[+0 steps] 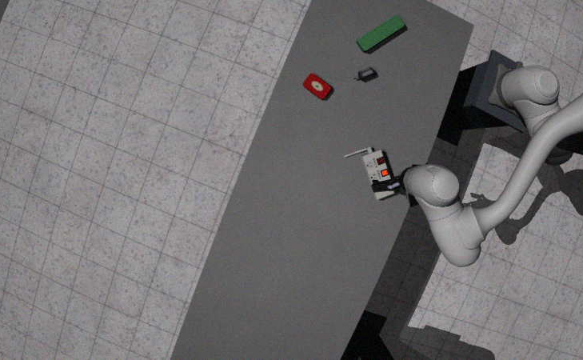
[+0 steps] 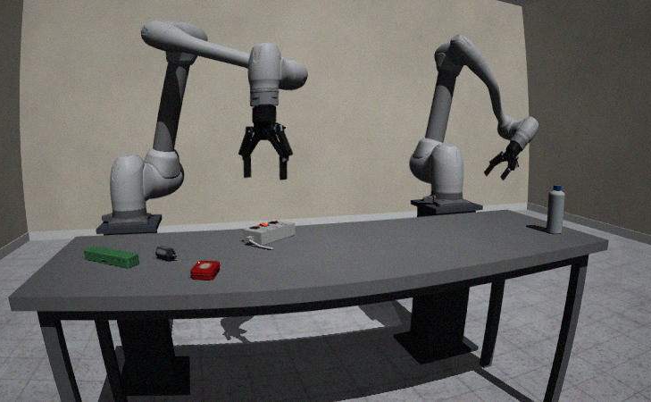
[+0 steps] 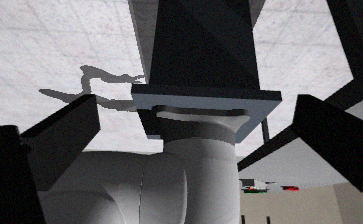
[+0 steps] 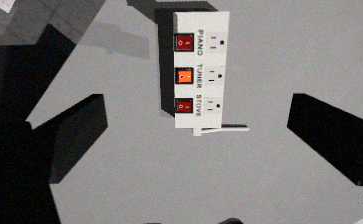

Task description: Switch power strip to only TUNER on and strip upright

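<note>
The white power strip (image 1: 370, 166) (image 2: 282, 232) (image 4: 213, 60) lies on the table with its switches and sockets facing up. In the right wrist view, the TUNER switch (image 4: 184, 76) is lit orange. The PIANO switch (image 4: 184, 43) and the STOVE switch (image 4: 184, 106) are dark red and unlit. My right gripper (image 2: 264, 176) (image 4: 196, 110) is open and empty, pointing down high above the strip. My left gripper (image 2: 495, 176) (image 3: 195, 112) is open and empty, far from the strip, tilted, in front of its own arm's base.
A green box (image 1: 381, 33) (image 2: 111, 256), a small dark object (image 1: 366, 74) (image 2: 164, 253) and a red tin (image 1: 317, 86) (image 2: 204, 270) lie on the table beyond the strip's cable end. A white bottle with a blue cap (image 2: 555, 212) stands near the opposite table end.
</note>
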Tool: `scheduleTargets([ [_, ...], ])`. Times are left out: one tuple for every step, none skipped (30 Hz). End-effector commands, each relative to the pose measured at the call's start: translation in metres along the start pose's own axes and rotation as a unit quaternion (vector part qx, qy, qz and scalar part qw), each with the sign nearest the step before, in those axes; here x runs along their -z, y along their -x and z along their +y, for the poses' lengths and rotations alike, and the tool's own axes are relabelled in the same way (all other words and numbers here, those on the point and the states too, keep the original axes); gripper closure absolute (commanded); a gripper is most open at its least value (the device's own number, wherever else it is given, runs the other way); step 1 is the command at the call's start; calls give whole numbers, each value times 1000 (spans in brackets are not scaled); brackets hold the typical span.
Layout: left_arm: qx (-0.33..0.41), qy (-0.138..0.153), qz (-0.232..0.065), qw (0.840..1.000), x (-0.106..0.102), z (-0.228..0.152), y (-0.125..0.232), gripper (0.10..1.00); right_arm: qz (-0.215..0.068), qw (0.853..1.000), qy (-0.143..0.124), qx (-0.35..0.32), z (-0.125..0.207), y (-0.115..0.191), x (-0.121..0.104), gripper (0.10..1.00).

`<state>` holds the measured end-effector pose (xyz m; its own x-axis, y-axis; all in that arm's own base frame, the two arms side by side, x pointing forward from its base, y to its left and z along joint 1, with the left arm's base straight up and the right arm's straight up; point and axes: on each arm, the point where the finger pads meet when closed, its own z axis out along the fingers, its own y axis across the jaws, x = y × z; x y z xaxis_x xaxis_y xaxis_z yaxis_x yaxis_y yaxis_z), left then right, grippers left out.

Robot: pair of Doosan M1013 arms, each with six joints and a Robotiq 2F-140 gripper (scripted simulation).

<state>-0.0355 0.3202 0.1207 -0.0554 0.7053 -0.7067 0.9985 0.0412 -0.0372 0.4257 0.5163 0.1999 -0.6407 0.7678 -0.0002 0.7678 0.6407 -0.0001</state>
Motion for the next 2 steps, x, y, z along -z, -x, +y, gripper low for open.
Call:
scheduleTargets([
  [0, 0, 0, 1000, 0, 0, 0, 98, 0, 1000, 1, 0, 0, 0, 1, 98],
  [0, 0, 0, 1000, 0, 0, 0, 98, 0, 1000, 1, 0, 0, 0, 1, 98],
])
